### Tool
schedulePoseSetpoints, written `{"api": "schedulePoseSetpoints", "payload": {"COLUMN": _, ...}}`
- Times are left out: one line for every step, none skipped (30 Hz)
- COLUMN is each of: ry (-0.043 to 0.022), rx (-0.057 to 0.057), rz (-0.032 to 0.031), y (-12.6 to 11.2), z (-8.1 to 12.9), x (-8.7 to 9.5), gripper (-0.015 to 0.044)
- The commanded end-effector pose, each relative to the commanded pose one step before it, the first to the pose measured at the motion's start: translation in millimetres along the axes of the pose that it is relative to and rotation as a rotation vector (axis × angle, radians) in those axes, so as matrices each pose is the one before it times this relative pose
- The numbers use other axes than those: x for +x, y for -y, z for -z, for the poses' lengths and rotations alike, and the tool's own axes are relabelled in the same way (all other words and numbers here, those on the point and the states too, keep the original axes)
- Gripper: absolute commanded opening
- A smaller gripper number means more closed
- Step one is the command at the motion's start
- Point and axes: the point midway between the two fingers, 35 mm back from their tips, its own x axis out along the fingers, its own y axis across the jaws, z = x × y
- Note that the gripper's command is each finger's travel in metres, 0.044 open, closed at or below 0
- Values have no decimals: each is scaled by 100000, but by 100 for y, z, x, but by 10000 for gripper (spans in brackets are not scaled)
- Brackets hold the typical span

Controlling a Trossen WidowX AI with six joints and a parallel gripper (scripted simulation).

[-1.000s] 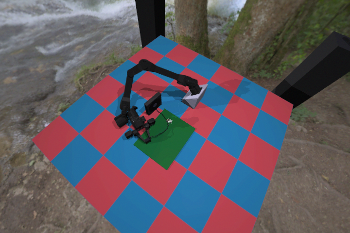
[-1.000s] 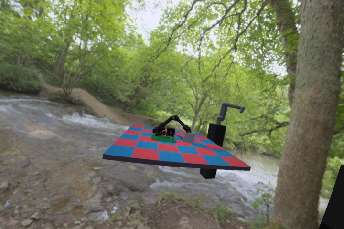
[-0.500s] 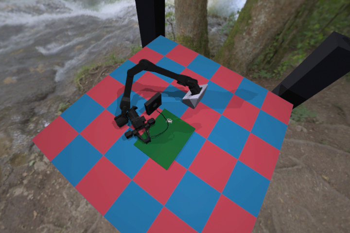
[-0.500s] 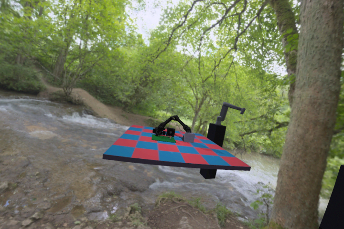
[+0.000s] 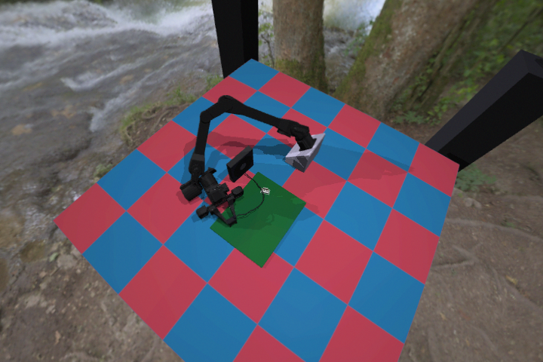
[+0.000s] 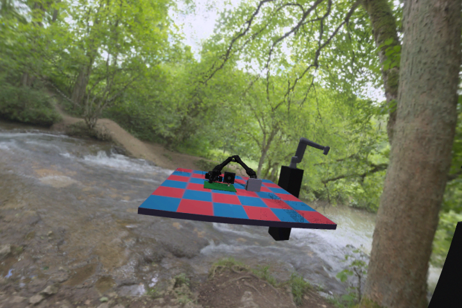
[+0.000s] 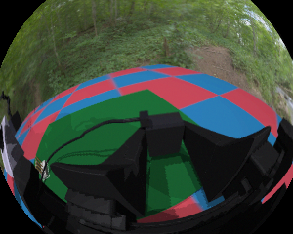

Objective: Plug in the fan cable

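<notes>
My gripper (image 5: 233, 222) (image 7: 162, 128) is shut on the fan cable's black plug (image 7: 164, 134), which sits between the fingertips in the wrist view. It is above the near-left part of the green board (image 5: 261, 251) (image 7: 88, 119) (image 6: 217, 187); the exact height is hard to tell. The black cable (image 5: 262, 198) (image 7: 83, 130) runs from the plug in an arc to the fan. The square black fan (image 5: 240, 164) (image 6: 229, 177) stands upright behind the board. A small whitish header part (image 5: 265, 191) (image 7: 42, 169) sits near the board's back corner, away from the plug. Its pins are too small to make out.
The arm rises from a light grey wedge-shaped base (image 5: 301, 161) (image 6: 253, 185) behind the board, and its links arch over behind the fan. The table (image 5: 234, 294) (image 6: 235, 210) is checkered red and blue. Black pillars stand beyond its edges.
</notes>
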Motion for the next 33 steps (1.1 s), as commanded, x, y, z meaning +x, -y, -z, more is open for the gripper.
{"api": "schedulePoseSetpoints", "payload": {"ry": -1, "rx": 116, "rz": -32, "y": -16, "z": -3, "x": -1, "gripper": 0}}
{"api": "schedulePoseSetpoints", "payload": {"ry": 0, "rx": 0, "rz": 0, "y": 0, "z": 0, "x": 0, "gripper": 0}}
{"api": "schedulePoseSetpoints", "payload": {"ry": 0, "rx": 0, "rz": 0, "y": 0, "z": 0, "x": 0, "gripper": 0}}
{"api": "schedulePoseSetpoints", "payload": {"ry": 0, "rx": 0, "rz": 0, "y": 0, "z": 0, "x": 0, "gripper": 0}}
{"api": "schedulePoseSetpoints", "payload": {"ry": 0, "rx": 0, "rz": 0, "y": 0, "z": 0, "x": 0, "gripper": 0}}
{"api": "schedulePoseSetpoints", "payload": {"ry": 0, "rx": 0, "rz": 0, "y": 0, "z": 0, "x": 0, "gripper": 0}}
{"api": "schedulePoseSetpoints", "payload": {"ry": 0, "rx": 0, "rz": 0, "y": 0, "z": 0, "x": 0, "gripper": 0}}
{"api": "schedulePoseSetpoints", "payload": {"ry": 0, "rx": 0, "rz": 0, "y": 0, "z": 0, "x": 0, "gripper": 0}}
{"api": "schedulePoseSetpoints", "payload": {"ry": 0, "rx": 0, "rz": 0, "y": 0, "z": 0, "x": 0, "gripper": 0}}
{"api": "schedulePoseSetpoints", "payload": {"ry": 0, "rx": 0, "rz": 0, "y": 0, "z": 0, "x": 0, "gripper": 0}}
{"api": "schedulePoseSetpoints", "payload": {"ry": 0, "rx": 0, "rz": 0, "y": 0, "z": 0, "x": 0, "gripper": 0}}
{"api": "schedulePoseSetpoints", "payload": {"ry": 0, "rx": 0, "rz": 0, "y": 0, "z": 0, "x": 0, "gripper": 0}}
{"api": "schedulePoseSetpoints", "payload": {"ry": 1, "rx": -117, "rz": 32, "y": 16, "z": 2, "x": 1, "gripper": 26}}
{"api": "schedulePoseSetpoints", "payload": {"ry": 0, "rx": 0, "rz": 0, "y": 0, "z": 0, "x": 0, "gripper": 53}}
{"api": "schedulePoseSetpoints", "payload": {"ry": 0, "rx": 0, "rz": 0, "y": 0, "z": 0, "x": 0, "gripper": 79}}
{"api": "schedulePoseSetpoints", "payload": {"ry": 0, "rx": 0, "rz": 0, "y": 0, "z": 0, "x": 0, "gripper": 105}}
{"api": "schedulePoseSetpoints", "payload": {"ry": 0, "rx": 0, "rz": 0, "y": 0, "z": 0, "x": 0, "gripper": 131}}
{"api": "schedulePoseSetpoints", "payload": {"ry": 0, "rx": 0, "rz": 0, "y": 0, "z": 0, "x": 0, "gripper": 157}}
{"api": "schedulePoseSetpoints", "payload": {"ry": 0, "rx": 0, "rz": 0, "y": 0, "z": 0, "x": 0, "gripper": 184}}
{"api": "schedulePoseSetpoints", "payload": {"ry": 0, "rx": 0, "rz": 0, "y": 0, "z": 0, "x": 0, "gripper": 205}}
{"api": "schedulePoseSetpoints", "payload": {"ry": 0, "rx": 0, "rz": 0, "y": 0, "z": 0, "x": 0, "gripper": 205}}
{"api": "schedulePoseSetpoints", "payload": {"ry": 0, "rx": 0, "rz": 0, "y": 0, "z": 0, "x": 0, "gripper": 205}}
{"api": "schedulePoseSetpoints", "payload": {"ry": 0, "rx": 0, "rz": 0, "y": 0, "z": 0, "x": 0, "gripper": 205}}
{"api": "schedulePoseSetpoints", "payload": {"ry": 0, "rx": 0, "rz": 0, "y": 0, "z": 0, "x": 0, "gripper": 205}}
{"api": "schedulePoseSetpoints", "payload": {"ry": 0, "rx": 0, "rz": 0, "y": 0, "z": 0, "x": 0, "gripper": 205}}
{"api": "schedulePoseSetpoints", "payload": {"ry": 0, "rx": 0, "rz": 0, "y": 0, "z": 0, "x": 0, "gripper": 205}}
{"api": "schedulePoseSetpoints", "payload": {"ry": 0, "rx": 0, "rz": 0, "y": 0, "z": 0, "x": 0, "gripper": 205}}
{"api": "schedulePoseSetpoints", "payload": {"ry": 0, "rx": 0, "rz": 0, "y": 0, "z": 0, "x": 0, "gripper": 205}}
{"api": "schedulePoseSetpoints", "payload": {"ry": 0, "rx": 0, "rz": 0, "y": 0, "z": 0, "x": 0, "gripper": 205}}
{"api": "schedulePoseSetpoints", "payload": {"ry": 0, "rx": 0, "rz": 0, "y": 0, "z": 0, "x": 0, "gripper": 205}}
{"api": "schedulePoseSetpoints", "payload": {"ry": 0, "rx": 0, "rz": 0, "y": 0, "z": 0, "x": 0, "gripper": 205}}
{"api": "schedulePoseSetpoints", "payload": {"ry": 0, "rx": 0, "rz": 0, "y": 0, "z": 0, "x": 0, "gripper": 205}}
{"api": "schedulePoseSetpoints", "payload": {"ry": 0, "rx": 0, "rz": 0, "y": 0, "z": 0, "x": 0, "gripper": 205}}
